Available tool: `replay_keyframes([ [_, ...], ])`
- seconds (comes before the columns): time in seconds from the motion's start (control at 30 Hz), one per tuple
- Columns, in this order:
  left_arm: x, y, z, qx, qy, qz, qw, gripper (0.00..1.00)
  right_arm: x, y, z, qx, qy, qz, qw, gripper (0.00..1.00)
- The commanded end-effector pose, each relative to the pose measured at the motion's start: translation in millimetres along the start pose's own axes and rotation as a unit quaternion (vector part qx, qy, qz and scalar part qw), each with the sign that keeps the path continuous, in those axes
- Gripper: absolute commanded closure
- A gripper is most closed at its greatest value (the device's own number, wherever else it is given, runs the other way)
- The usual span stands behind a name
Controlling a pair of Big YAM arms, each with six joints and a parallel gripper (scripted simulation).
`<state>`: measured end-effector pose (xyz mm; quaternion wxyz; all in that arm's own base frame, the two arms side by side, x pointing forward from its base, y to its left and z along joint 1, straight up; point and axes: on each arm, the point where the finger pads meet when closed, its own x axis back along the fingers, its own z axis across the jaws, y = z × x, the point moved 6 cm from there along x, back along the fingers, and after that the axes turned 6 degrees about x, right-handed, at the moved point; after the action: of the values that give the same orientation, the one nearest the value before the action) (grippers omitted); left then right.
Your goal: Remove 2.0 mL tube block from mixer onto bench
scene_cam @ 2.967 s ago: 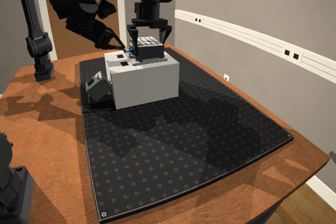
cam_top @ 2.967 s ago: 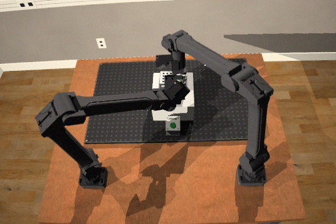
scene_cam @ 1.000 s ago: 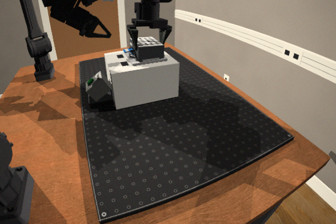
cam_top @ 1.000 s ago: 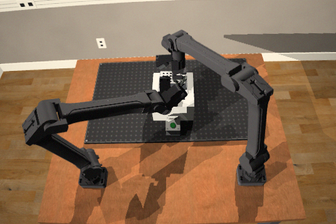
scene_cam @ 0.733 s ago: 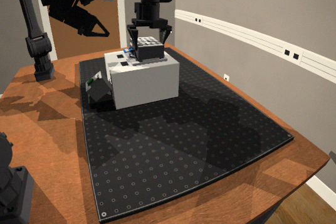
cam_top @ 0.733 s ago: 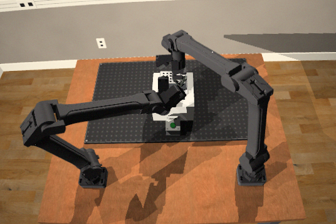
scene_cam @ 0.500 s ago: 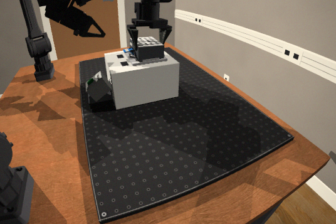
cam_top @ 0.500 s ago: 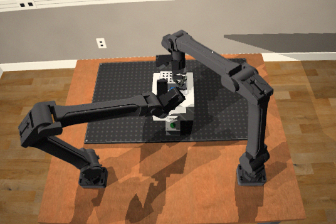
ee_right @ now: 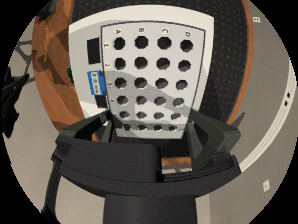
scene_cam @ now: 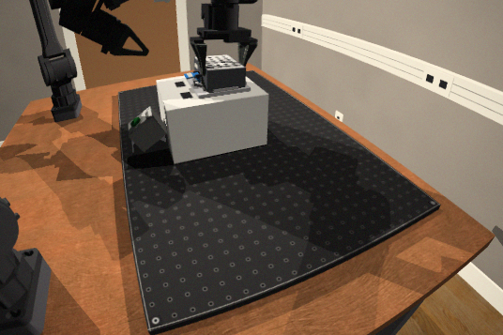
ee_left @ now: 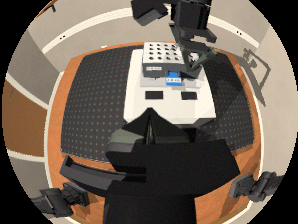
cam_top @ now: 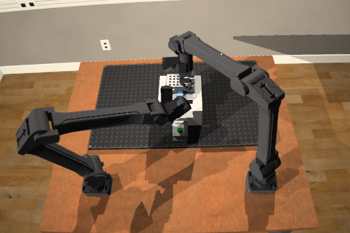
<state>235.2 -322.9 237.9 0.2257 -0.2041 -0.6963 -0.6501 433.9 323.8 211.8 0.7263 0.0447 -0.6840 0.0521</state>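
Near side first: control unit with the green knob sits in front of the mixer, so keep the left elbow and wrist high over it. Left gripper has its jaws together on nothing, tips up in front of the mixer and well off the blue lever. Nobody's on the lever. If the latch isn't already free, come down with closed tips on the blue tab and press straight down; pushing backward risks shoving the mixer. Block for 2.0 mL tubes is on top of the mixer. Right gripper is clamped on it, wide, one finger on the front face and one on the back, towards the end by the high-numbered rows. That's off-centre, so watch for twist as it comes up. Can't tell if the front edge has lifted. Hold squeeze, rotate the front up about the rear, then draw forward and up; a straight lift would likely jam under the rear lip, which I can't see, or drag the mixer along. For set-down, the black mat beside the mixer looks good; level the block first.
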Motion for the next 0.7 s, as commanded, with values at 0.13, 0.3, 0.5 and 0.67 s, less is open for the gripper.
replay_keyframes([
  [0.13, 22.9, 10.3, -1.9, 0.023, -0.015, -0.009, 1.000, 1.00, 14.2, 16.3, 0.7, 0.024, -0.013, -0.012, 1.000, 1.00],
  [0.3, 22.0, 0.5, 0.8, 0.010, -0.011, -0.002, 1.000, 1.00, 14.2, 16.4, 0.7, 0.024, -0.013, -0.012, 1.000, 1.00],
  [0.5, 34.4, -2.5, 10.8, 0.014, -0.013, -0.005, 1.000, 1.00, 14.2, 16.6, 0.9, 0.024, -0.013, -0.012, 1.000, 1.00],
  [0.67, 42.7, 2.9, 9.8, 0.023, -0.015, -0.008, 1.000, 1.00, 14.2, 16.7, 1.1, 0.025, -0.013, -0.012, 1.000, 1.00],
])
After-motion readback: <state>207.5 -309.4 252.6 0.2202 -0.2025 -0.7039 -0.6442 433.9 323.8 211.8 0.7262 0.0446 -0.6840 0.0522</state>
